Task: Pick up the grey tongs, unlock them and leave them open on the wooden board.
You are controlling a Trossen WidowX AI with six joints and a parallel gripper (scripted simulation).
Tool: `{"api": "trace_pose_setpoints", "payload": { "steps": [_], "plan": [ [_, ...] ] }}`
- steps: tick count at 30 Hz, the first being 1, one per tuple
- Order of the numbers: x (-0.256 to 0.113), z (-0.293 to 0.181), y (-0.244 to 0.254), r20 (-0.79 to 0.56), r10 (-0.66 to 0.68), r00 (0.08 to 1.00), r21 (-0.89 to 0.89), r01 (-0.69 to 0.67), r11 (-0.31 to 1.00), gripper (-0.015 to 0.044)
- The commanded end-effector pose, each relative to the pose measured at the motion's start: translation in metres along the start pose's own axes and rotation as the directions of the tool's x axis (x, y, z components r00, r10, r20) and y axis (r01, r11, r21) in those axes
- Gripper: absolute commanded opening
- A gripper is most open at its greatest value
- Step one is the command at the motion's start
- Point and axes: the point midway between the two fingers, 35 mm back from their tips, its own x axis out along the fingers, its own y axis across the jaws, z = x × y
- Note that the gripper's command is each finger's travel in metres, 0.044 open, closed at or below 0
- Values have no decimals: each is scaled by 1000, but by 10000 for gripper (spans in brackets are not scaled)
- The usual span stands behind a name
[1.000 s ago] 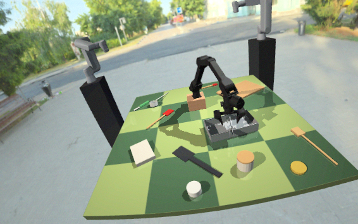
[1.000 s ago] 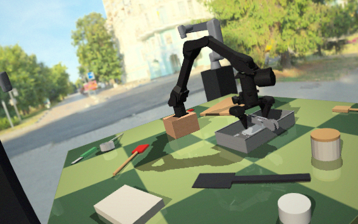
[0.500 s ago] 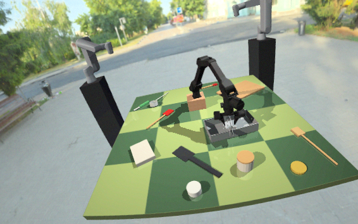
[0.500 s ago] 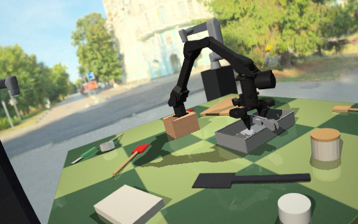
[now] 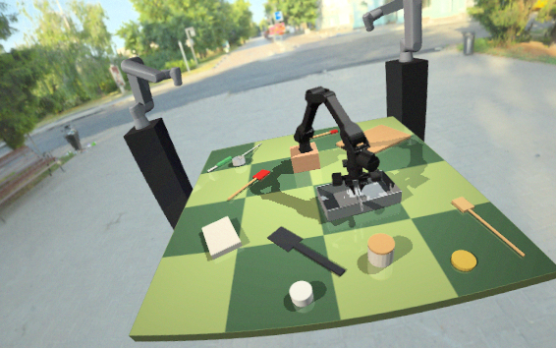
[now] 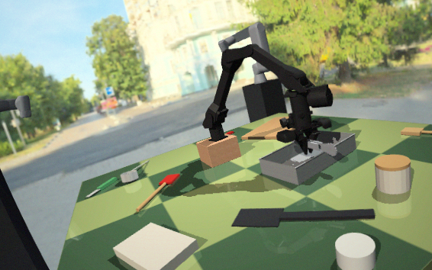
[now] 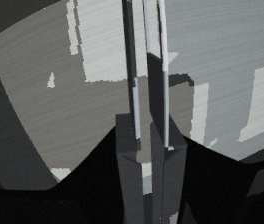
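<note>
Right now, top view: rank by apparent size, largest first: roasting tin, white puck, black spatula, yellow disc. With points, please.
1. tin (image 5: 364,210) (image 6: 279,171)
2. black spatula (image 5: 284,238) (image 6: 259,217)
3. white puck (image 5: 302,293) (image 6: 355,249) and yellow disc (image 5: 464,261): too alike to rank

Daylit; wrist view perhaps dim.

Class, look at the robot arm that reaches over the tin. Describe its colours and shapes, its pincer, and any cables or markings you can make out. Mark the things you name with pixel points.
The arm (image 5: 334,109) (image 6: 282,66) is matte black all over, with slim angular links and chunky joints. A thick round cylinder juts out near the wrist. The pincer (image 5: 358,186) (image 6: 307,150) (image 7: 136,132) is black too, with two tapering fingers. No cables or markings can be made out.
</note>
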Motion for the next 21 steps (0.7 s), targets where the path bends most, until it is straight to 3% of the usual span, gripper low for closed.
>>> {"api": "trace_pose_setpoints", "payload": {
  "steps": [1,4,11,18,21],
  "plan": [
    [0,0,0,-1,-1,1000,0,1,1000,38],
    [0,0,0,-1,-1,1000,0,1,1000,18],
    [-8,-1,-1,-1,-1,1000,0,1,1000,-150],
    [-96,-1,0,4,-3,1000,-3,3,1000,-150],
    [-99,-1,0,5,-3,1000,-3,3,1000,-150]
  ]
}}
